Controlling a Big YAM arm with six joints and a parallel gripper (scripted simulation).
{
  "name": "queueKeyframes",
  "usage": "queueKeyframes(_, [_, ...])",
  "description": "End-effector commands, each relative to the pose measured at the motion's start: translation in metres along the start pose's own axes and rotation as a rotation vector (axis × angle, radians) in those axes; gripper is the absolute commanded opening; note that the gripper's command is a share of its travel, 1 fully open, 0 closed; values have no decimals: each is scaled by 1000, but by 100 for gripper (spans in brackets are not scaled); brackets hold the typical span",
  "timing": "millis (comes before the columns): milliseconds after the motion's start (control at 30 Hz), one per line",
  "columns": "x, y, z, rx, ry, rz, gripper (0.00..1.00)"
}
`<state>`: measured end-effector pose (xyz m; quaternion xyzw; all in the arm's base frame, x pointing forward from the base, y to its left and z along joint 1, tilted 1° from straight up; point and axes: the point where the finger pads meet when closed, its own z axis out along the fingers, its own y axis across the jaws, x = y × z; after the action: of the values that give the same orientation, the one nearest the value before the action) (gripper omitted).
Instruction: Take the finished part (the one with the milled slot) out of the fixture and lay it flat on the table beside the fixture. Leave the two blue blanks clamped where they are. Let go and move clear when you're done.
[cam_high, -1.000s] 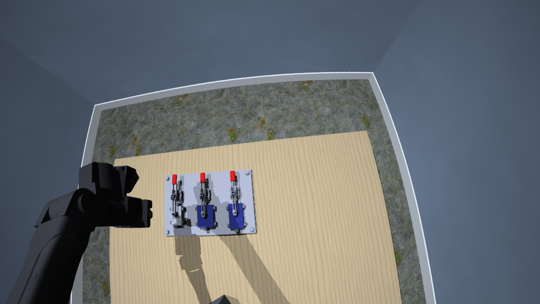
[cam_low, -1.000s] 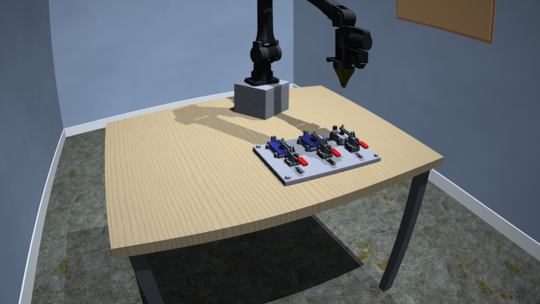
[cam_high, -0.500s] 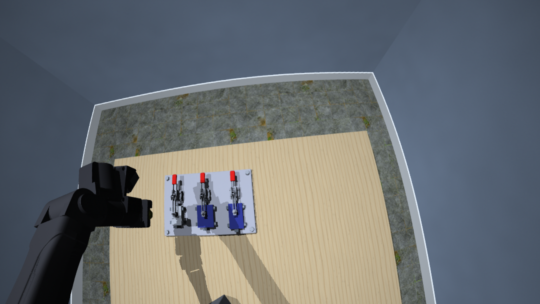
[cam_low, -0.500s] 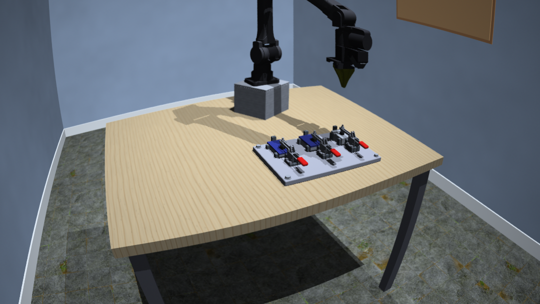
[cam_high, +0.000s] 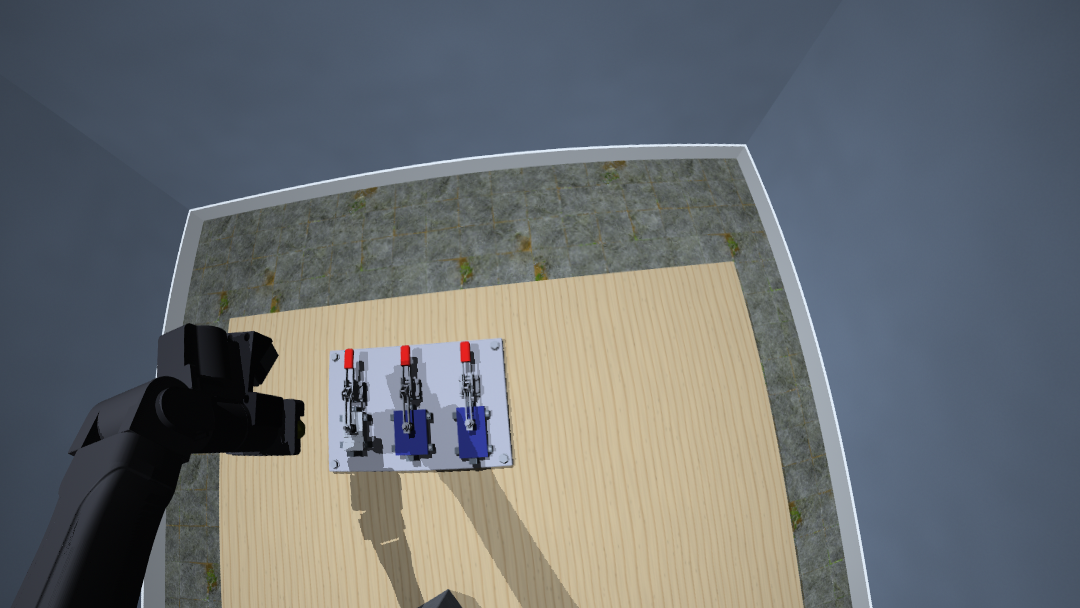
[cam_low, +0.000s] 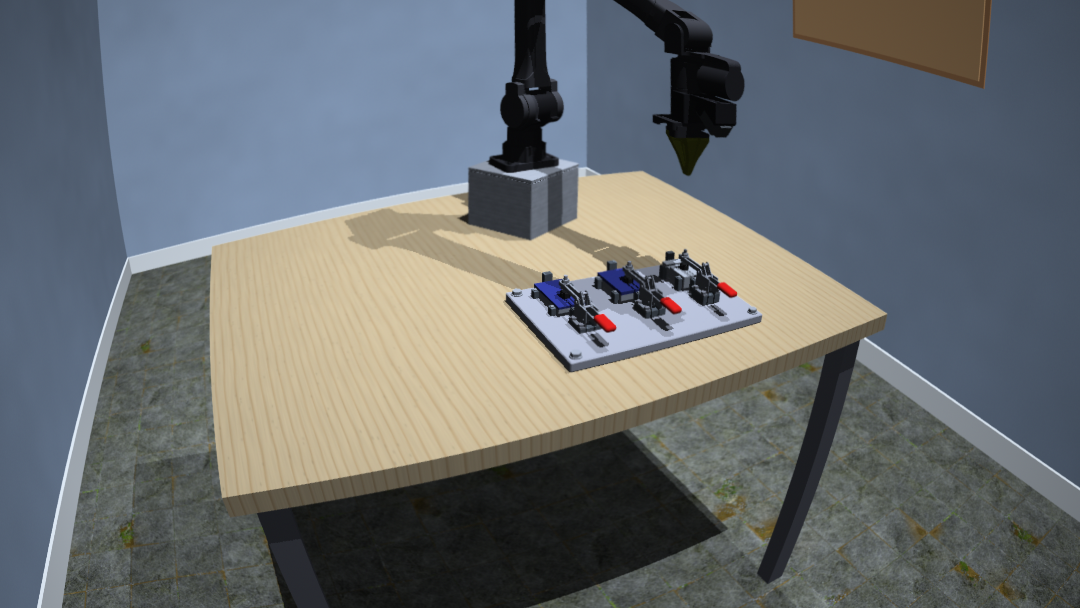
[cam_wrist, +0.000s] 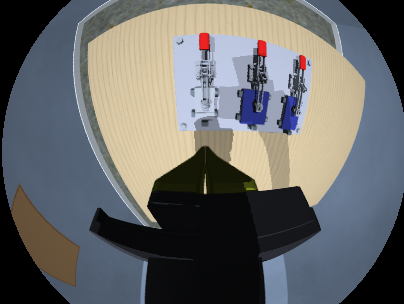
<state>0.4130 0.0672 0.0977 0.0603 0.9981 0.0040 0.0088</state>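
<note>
A grey fixture plate lies on the wooden table with three toggle clamps with red handles. The grey finished part sits in the left station in the top view; it also shows in the exterior view and the wrist view. Two blue blanks sit under the middle and right clamps. My gripper hangs high above the table, off to the side of the fixture, fingers shut and empty. It also shows in the wrist view.
The arm's grey base block stands at the table's far edge. The fixture lies near the table edge closest to the grey part. A brown board hangs on the wall.
</note>
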Motion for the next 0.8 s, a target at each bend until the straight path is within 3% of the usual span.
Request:
queueKeyframes(0, [0, -7, -4, 0, -15, 25, 0])
queueKeyframes(633, [0, -7, -4, 0, -15, 25, 0])
queueKeyframes(667, [0, -7, -4, 0, -16, 25, 92])
queueKeyframes(767, [0, -7, -4, 0, -16, 25, 92])
